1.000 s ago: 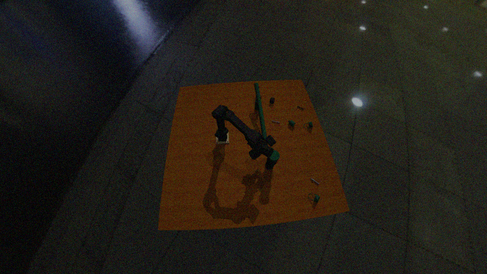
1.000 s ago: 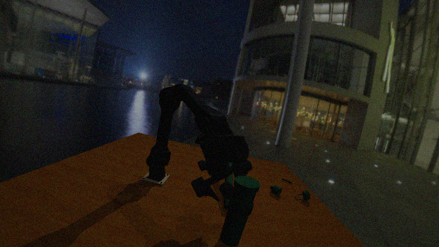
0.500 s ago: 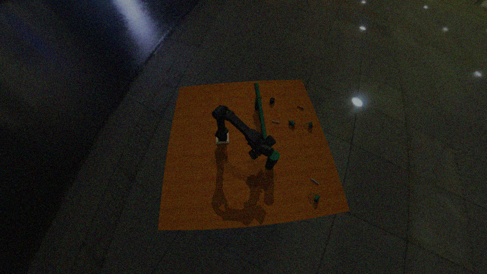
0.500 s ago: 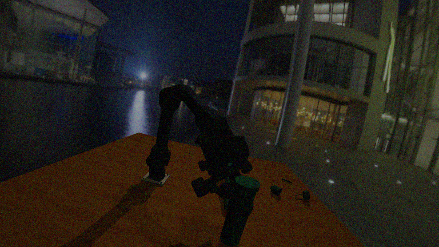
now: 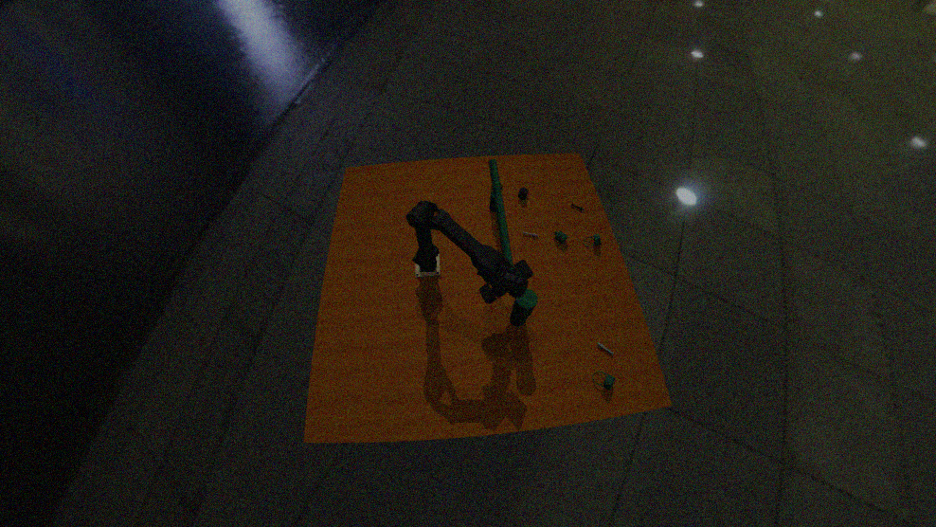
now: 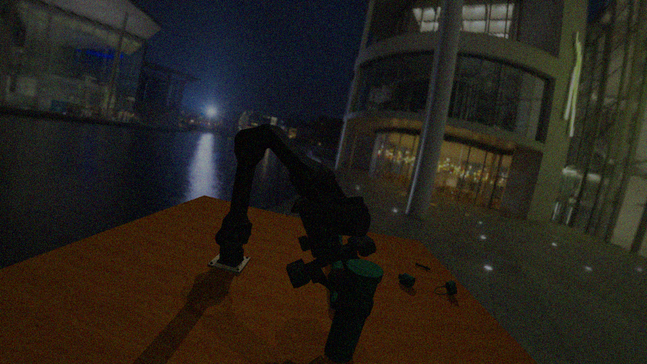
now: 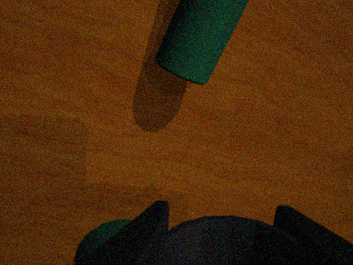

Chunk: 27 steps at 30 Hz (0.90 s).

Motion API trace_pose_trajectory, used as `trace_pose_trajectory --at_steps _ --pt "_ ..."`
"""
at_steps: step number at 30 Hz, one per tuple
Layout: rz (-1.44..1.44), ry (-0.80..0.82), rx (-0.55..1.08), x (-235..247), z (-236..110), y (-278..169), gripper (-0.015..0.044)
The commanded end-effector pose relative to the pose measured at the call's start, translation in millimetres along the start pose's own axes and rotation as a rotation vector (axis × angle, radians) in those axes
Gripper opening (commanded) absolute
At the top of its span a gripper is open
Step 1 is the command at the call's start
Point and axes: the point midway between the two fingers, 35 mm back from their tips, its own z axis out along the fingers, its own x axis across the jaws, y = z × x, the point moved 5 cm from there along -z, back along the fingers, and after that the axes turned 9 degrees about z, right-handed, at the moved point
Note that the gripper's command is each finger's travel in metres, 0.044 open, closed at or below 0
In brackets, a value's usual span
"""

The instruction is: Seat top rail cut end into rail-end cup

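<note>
The green rail (image 5: 499, 212) (image 7: 205, 43) runs from the small post (image 5: 493, 201) at the back toward the big post (image 5: 518, 316) (image 6: 347, 332). Its cut end is free in the wrist view, short of the cup. The dark rail-end cup (image 7: 221, 243) lies between my fingers beside the green post cap (image 5: 526, 299) (image 6: 364, 268) (image 7: 100, 240). My gripper (image 7: 221, 214) is shut on the cup. In the exterior view the arm and fingers largely hide the cup. The brace band and the loop around the rail are too dark to make out.
A dark cylinder (image 5: 523, 193), a bolt (image 5: 576, 207), a pale pin (image 5: 530, 234) and two green fittings (image 5: 561, 238) (image 5: 596, 241) lie right of the rail. Another pale pin (image 5: 604, 349) and a green fitting (image 5: 608, 381) lie near the front right.
</note>
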Motion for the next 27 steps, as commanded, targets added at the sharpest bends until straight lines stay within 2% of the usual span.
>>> trace_pose_trajectory --at_steps 1,27 --pt "0.032 -0.005 0.022 -3 2 1 0.0" --pt "0.211 -0.023 0.122 -19 12 6 0.0"
